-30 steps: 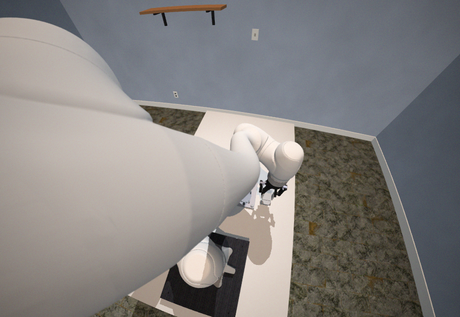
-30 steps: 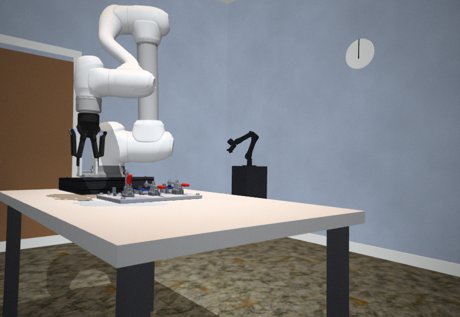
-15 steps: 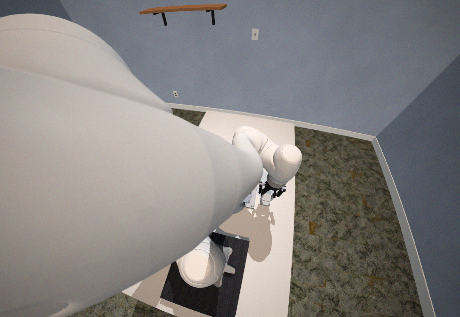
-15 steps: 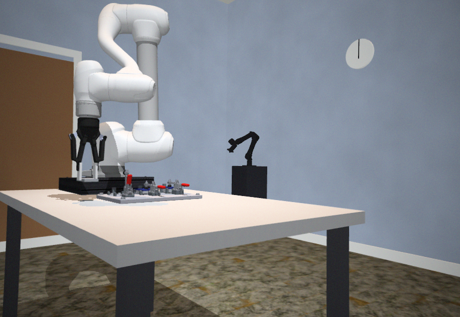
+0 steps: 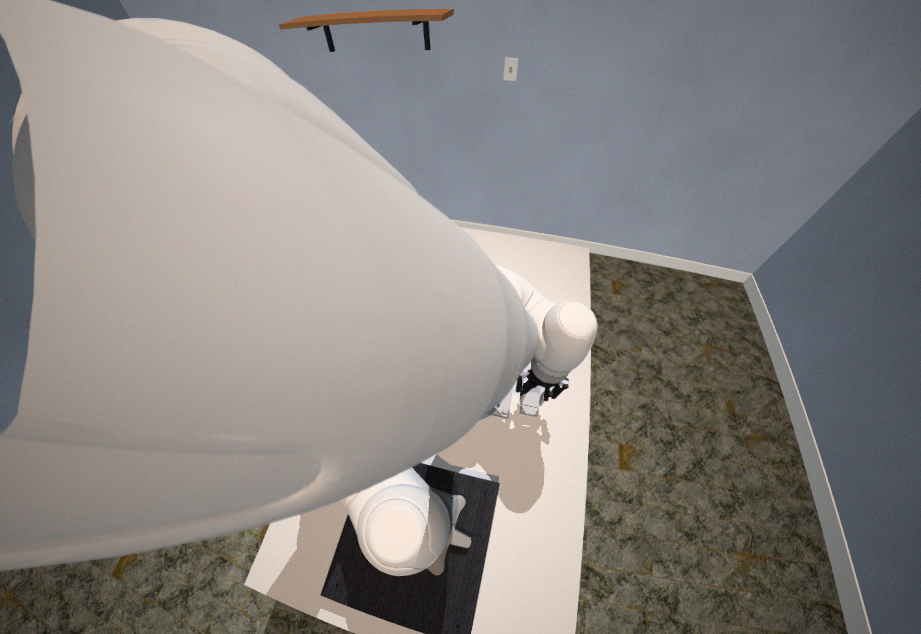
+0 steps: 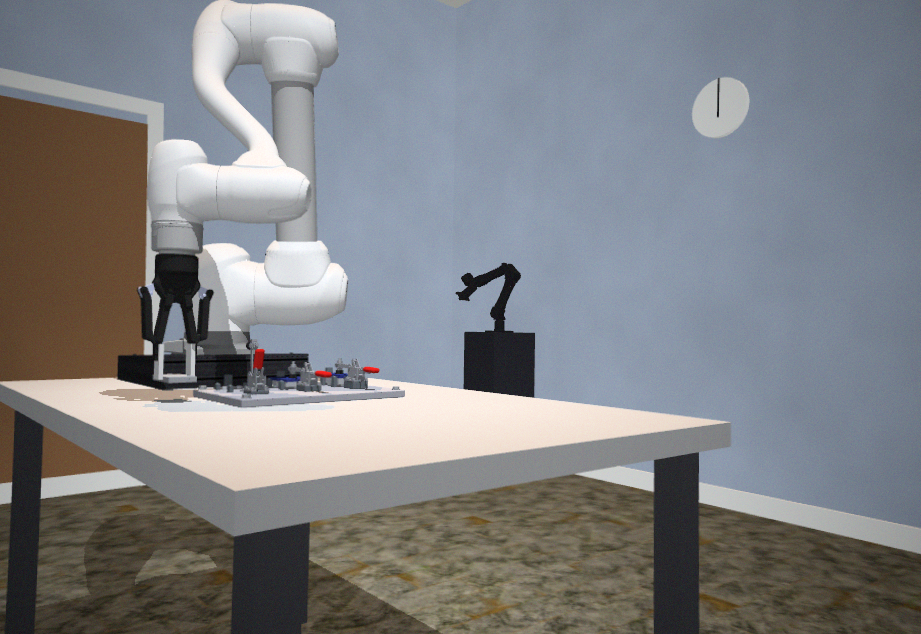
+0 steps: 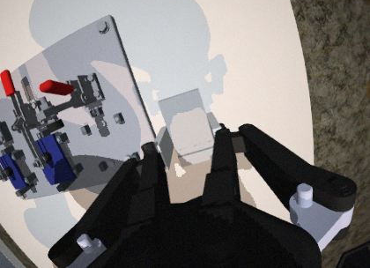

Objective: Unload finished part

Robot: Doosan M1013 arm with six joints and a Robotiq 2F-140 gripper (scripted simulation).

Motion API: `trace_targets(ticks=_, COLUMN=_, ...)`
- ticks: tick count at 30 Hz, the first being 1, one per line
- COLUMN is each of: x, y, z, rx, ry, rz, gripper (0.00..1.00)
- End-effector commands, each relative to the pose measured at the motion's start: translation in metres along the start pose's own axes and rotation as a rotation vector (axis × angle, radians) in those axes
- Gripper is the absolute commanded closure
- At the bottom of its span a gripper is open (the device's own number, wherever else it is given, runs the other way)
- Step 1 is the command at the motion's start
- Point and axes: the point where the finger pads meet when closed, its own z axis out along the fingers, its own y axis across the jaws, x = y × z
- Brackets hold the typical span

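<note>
The grey finished part [image 6: 177, 379] [image 7: 190, 122] [image 5: 529, 408] is level between the fingertips, beside the fixture plate [image 6: 326, 397] [image 7: 90, 42] and a little above the table [image 6: 439, 441]. Its slot cannot be made out. My gripper [image 6: 175, 364] [image 7: 189, 129] is shut on it. The nearest nest [image 7: 102, 141] is empty; its clamp handle [image 6: 258, 358] [image 7: 56, 87] stands up, arm swung back. Two blue blanks [image 7: 57, 159] [image 7: 13, 172] sit in the other nests, clamp arms over them. Their red handles [image 6: 323, 373] [image 6: 370, 370] lie low. Exact seating on the rest pads cannot be judged.
The black robot base plate [image 5: 476, 553] [image 6: 136, 370] stands behind the part. The raised clamp beside the empty nest is the nearest tall obstacle. The table's side edge runs past the part, with floor [image 5: 670, 448] [image 7: 336, 78] beyond. The arm hides most of the fixture in the top view.
</note>
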Motion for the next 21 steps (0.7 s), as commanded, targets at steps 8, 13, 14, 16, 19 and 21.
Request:
trace_targets(ticks=8, x=0.0, y=0.0, z=0.017, rx=0.0, ry=0.0, rz=0.0, gripper=1.0)
trace_targets(ticks=13, x=0.0, y=0.0, z=0.024, rx=0.0, ry=0.0, rz=0.0, gripper=1.0)
trace_targets(ticks=14, x=0.0, y=0.0, z=0.025, rx=0.0, ry=0.0, rz=0.0, gripper=1.0)
trace_targets(ticks=16, x=0.0, y=0.0, z=0.026, rx=0.0, ry=0.0, rz=0.0, gripper=1.0)
trace_targets(ticks=19, x=0.0, y=0.0, z=0.028, rx=0.0, ry=0.0, rz=0.0, gripper=1.0)
trace_targets(ticks=21, x=0.0, y=0.0, z=0.029, rx=0.0, ry=0.0, rz=0.0, gripper=1.0)
